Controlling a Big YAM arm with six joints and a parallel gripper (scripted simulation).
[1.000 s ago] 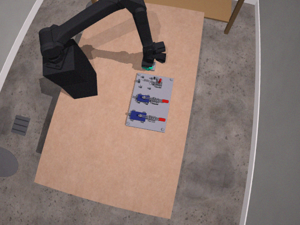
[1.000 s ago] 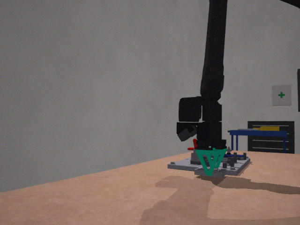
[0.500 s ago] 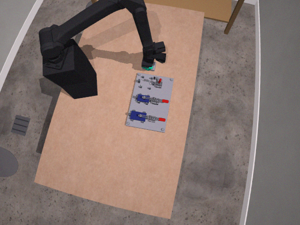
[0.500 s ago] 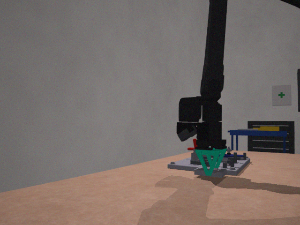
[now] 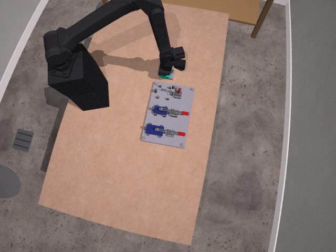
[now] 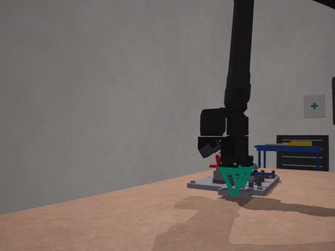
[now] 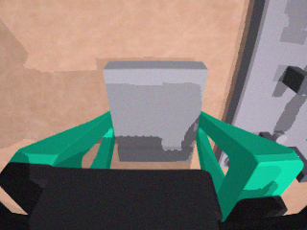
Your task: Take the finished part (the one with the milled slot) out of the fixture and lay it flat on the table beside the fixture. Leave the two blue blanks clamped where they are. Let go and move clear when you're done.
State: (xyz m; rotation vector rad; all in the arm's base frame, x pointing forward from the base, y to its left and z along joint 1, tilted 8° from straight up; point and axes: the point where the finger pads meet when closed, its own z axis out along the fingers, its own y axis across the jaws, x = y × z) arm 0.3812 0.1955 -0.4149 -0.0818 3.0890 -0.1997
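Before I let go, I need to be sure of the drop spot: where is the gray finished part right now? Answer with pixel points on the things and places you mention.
In the top view, the finished part (image 5: 171,75) (image 6: 224,192) (image 7: 155,105) is beside the fixture plate's (image 5: 169,119) (image 6: 201,184) (image 7: 247,91) upper edge, between the green fingers (image 5: 164,76) (image 6: 234,189).

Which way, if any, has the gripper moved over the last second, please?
No, it has not visibly moved: the gripper stays just beyond the same edge of the fixture plate in the top view.
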